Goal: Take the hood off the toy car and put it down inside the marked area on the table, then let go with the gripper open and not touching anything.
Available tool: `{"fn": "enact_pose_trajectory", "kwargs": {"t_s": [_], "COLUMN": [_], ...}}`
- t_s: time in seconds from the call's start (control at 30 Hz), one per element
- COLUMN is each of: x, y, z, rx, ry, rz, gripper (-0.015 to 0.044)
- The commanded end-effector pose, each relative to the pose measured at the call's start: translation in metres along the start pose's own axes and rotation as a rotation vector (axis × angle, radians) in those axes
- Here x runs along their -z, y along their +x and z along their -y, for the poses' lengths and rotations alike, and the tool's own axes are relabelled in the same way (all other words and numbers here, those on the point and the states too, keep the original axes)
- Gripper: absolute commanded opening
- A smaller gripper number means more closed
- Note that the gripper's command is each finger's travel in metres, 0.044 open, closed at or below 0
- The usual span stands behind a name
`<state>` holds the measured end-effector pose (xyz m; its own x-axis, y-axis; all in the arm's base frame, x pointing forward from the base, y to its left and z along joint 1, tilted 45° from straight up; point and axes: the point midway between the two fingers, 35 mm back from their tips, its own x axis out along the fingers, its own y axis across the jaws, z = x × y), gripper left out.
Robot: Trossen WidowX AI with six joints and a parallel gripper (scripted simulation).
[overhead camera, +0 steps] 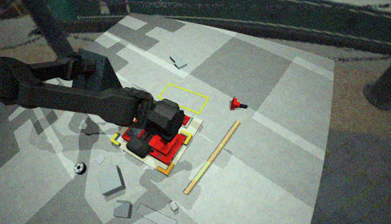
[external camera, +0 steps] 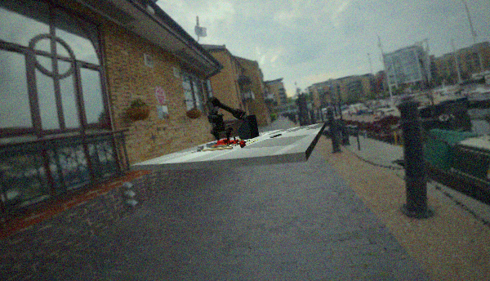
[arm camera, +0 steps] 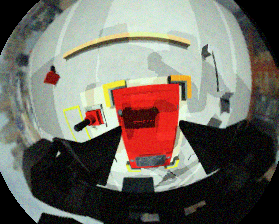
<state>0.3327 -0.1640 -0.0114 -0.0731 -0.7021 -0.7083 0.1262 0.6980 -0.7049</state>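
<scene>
The red toy car sits on a cream board between corner brackets. Its hood appears to be the raised red panel in place on the car; its exact edges are hard to tell. My gripper is open and empty, with one finger to each side of the red panel in the wrist view. Whether the fingers touch the car is not clear. The marked area is a yellow outline on the table beside the board, with nothing inside it in the top view.
A small red part is at the board's corner near the outline. A red piece with a black stem and a long wooden strip lie beyond. Grey blocks and a wheel lie at the lower left.
</scene>
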Motion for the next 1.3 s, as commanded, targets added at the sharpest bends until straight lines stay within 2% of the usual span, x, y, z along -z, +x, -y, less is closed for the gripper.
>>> {"fn": "enact_pose_trajectory", "kwargs": {"t_s": [0.0,0.4,0.53,0.83,1.17,1.27], "x": [0.0011,0.0012,0.0001,0.0001,-0.0001,-0.0002], "y": [0.0028,0.0087,0.0064,0.0064,0.0015,-0.0005], "z": [-0.0011,-0.0010,0.0001,0.0001,0.0000,-0.0001], "rx": [-0.002,-0.001,0.001,0.001,0.000,0.000], "ry": [-0.005,-0.005,0.000,0.000,0.000,0.000], "rz": [-0.002,-0.002,0.000,0.000,0.000,0.000], "gripper": [0.0440,0.0440,0.0335,0.0275,0.0013,0.0000]}}
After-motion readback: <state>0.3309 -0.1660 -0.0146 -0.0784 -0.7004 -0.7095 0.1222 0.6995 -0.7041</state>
